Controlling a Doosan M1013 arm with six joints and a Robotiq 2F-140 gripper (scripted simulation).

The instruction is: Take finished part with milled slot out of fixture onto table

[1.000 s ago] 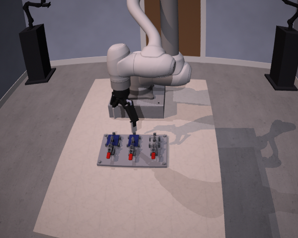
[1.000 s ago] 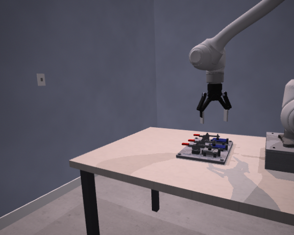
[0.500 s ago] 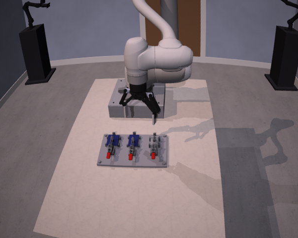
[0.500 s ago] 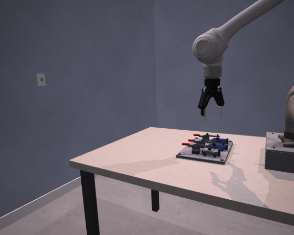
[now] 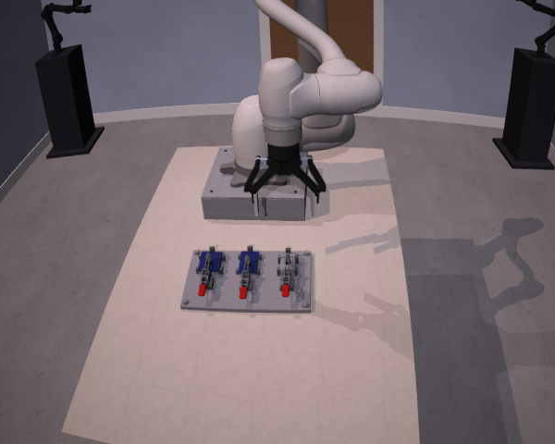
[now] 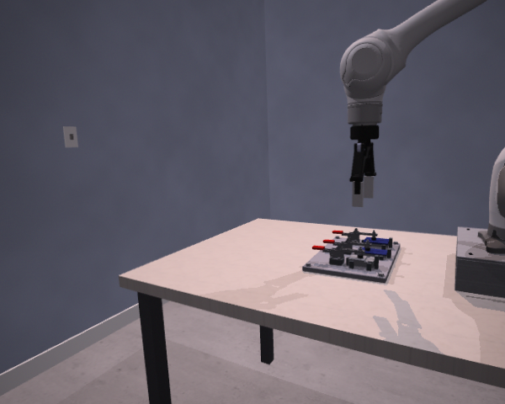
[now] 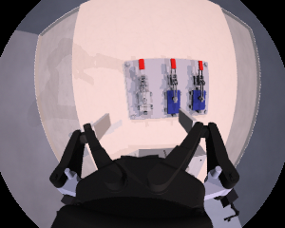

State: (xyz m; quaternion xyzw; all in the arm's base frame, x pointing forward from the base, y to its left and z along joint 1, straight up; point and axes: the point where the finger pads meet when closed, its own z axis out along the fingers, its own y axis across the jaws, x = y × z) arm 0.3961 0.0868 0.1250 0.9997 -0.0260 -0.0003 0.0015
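The fixture plate lies on the table with three nests. The finished part, grey, sits in the right-hand nest of the top view; its slot cannot be made out. The middle blue blank and the left blue blank sit in their nests. Each clamp arm reaches over its part, with red handles lying low. Fine seating cannot be told. My gripper is open and empty, high above the table on the robot-base side of the plate.
The robot's base stands on a grey plinth behind the fixture. The clamps stand up from the plate. The table ends at open edges. Two black pedestals with small arms stand beyond it on the floor.
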